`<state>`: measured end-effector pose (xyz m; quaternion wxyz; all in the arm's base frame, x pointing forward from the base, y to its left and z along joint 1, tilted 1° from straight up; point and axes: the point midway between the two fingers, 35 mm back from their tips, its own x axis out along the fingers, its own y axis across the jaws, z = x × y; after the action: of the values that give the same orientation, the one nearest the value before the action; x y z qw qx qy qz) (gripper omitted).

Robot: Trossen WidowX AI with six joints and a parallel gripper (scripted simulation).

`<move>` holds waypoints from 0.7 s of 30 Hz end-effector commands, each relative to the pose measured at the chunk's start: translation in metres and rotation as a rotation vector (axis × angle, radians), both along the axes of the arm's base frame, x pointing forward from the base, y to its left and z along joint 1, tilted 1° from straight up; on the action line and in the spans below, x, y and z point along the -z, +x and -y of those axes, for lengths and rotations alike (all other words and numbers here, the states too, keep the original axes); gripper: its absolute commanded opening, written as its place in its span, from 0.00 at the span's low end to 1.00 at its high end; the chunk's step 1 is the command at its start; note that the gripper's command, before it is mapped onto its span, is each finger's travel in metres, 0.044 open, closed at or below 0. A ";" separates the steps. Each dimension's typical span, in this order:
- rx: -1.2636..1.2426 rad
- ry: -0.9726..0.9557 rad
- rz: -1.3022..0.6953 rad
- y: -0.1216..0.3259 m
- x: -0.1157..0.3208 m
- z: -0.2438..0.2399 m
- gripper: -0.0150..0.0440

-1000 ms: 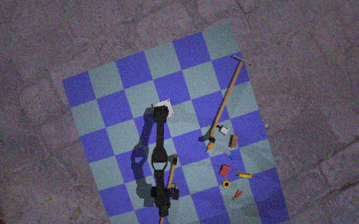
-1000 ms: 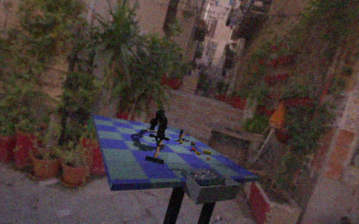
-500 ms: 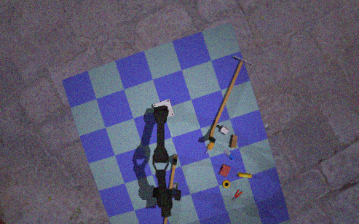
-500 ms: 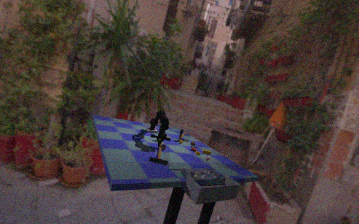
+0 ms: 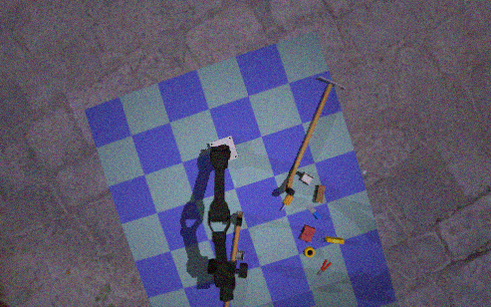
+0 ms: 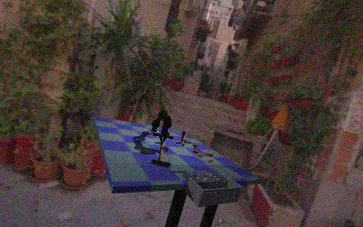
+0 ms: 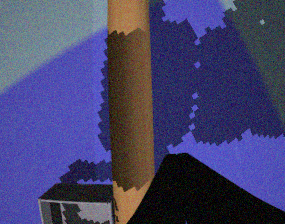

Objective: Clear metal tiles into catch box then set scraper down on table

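Observation:
A long wooden-handled scraper (image 5: 237, 242) (image 6: 162, 152) (image 7: 130, 75) lies on the table, its wide dark head (image 6: 160, 163) toward the catch box side. My gripper (image 5: 225, 272) (image 6: 163, 138) (image 7: 175, 163) is shut, low beside the handle and against or very near it; in the wrist view its black tip covers the handle's lower right edge. Nothing shows clasped between the fingers. The grey catch box (image 6: 219, 195) hangs at the table edge. Several small pale tiles (image 6: 208, 176) lie on dark metal behind its front wall. They are too small to count, and the plate's outline is unclear.
A small grey block (image 5: 241, 255) (image 7: 88, 211) sits close beside the handle. Another long tool (image 5: 309, 137) with a thin crosspiece lies to the right. Near it are a red block (image 5: 308, 233), a yellow bar (image 5: 335, 240), a yellow ring, red pliers and other small items.

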<state>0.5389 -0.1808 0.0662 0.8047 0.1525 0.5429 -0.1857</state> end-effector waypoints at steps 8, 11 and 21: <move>-0.003 -0.003 0.006 -0.014 -0.034 0.003 0.25; -0.003 0.005 -0.017 -0.027 -0.047 0.006 0.25; -0.003 0.027 -0.072 -0.062 -0.077 0.013 0.25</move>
<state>0.4815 -0.1950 0.1385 0.7843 0.1562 0.5706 -0.1868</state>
